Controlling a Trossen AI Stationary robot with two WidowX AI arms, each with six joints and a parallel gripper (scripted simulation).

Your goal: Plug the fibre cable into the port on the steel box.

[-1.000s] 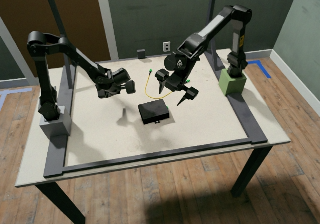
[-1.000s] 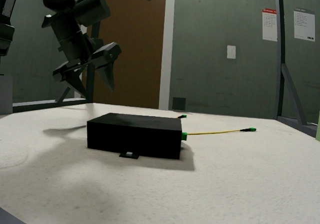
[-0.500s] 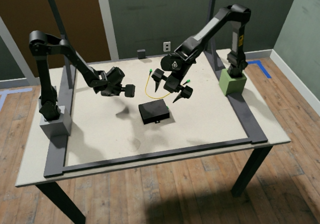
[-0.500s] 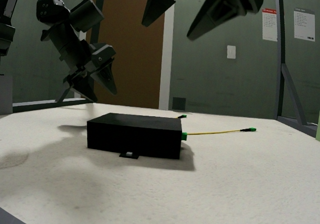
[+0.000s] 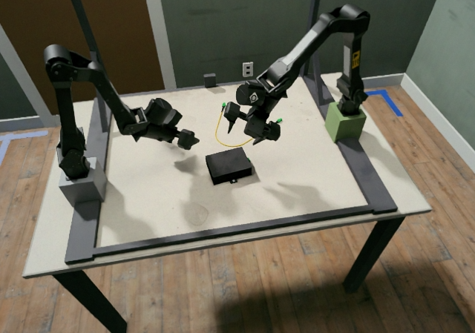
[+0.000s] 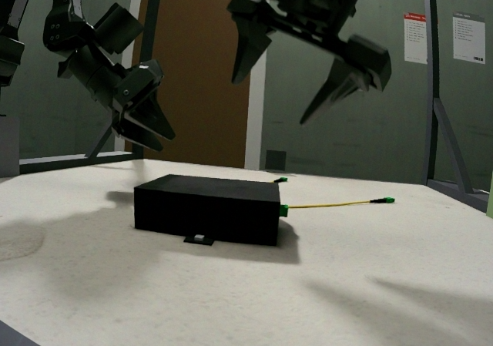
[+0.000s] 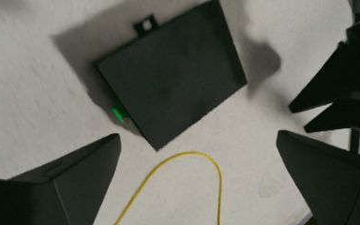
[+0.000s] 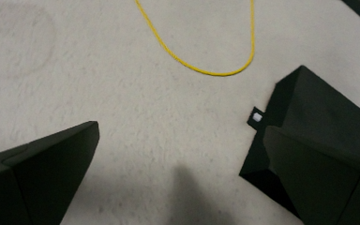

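Clock read from box in top view. Steel box (image 5: 228,165) (image 6: 206,209) (image 7: 172,75) (image 8: 332,117) flat on table (image 5: 153,195) (image 6: 239,294), green port (image 5: 248,159) (image 6: 283,210) (image 7: 120,112) at 3. Fibre cable (image 5: 230,145) (image 6: 330,205) (image 7: 191,153) (image 8: 219,75) loops at 12; one plug (image 5: 223,106) (image 6: 283,179) at 12, other plug (image 5: 277,122) (image 6: 387,199) between 1 and 2, both outside port. Left gripper (image 5: 243,136) (image 6: 268,102) (image 7: 199,134) raised at 1, spread fully, holding nothing. Right gripper (image 5: 197,141) (image 6: 167,144) (image 7: 298,120) (image 8: 181,125) raised at 10, likewise wide and unloaded

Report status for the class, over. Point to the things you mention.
Both tools (image 5: 190,141) (image 5: 242,136) (image 6: 169,143) (image 6: 267,103) (image 7: 200,136) (image 8: 182,127) open, holding nothing. Yellow fibre cable (image 5: 231,145) (image 6: 326,205) (image 7: 191,153) (image 8: 215,74) unplugged, on tabletop. Nothing visibly blocking green port (image 5: 248,159) (image 6: 283,210) (image 7: 120,112).
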